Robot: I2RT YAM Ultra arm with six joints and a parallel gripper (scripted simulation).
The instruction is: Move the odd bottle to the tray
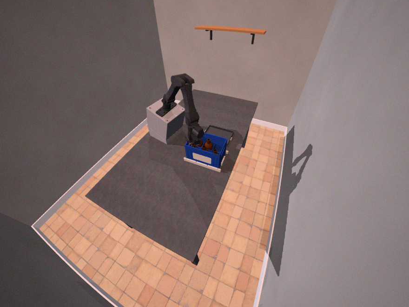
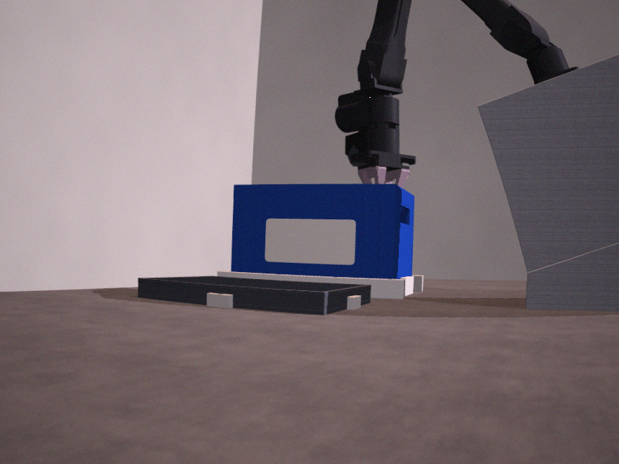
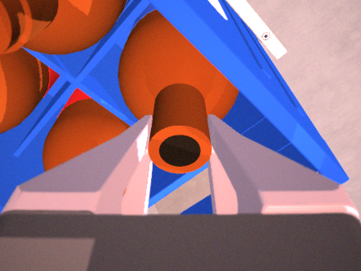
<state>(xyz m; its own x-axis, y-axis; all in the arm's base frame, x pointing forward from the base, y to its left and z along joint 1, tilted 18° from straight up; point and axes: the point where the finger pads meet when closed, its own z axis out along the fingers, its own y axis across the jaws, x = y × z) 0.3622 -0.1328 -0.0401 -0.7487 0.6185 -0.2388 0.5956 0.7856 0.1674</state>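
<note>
Pincer [image 3: 180,154] pinching bottle [image 3: 179,117] neck at frame centre; lift straight up, clear of crate [image 3: 230,64] dividers, no tilt.

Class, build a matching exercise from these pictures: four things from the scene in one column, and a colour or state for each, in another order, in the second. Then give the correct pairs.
Things
1. crate
2. tray
3. gripped bottle
4. gripper

Descriptions
A. jaws shut on a neck
B. orange, standing in a corner cell
C. blue, with a pale panel on its side
D. dark, low, nothing in it

Pairs: 1-C, 2-D, 3-B, 4-A
</note>
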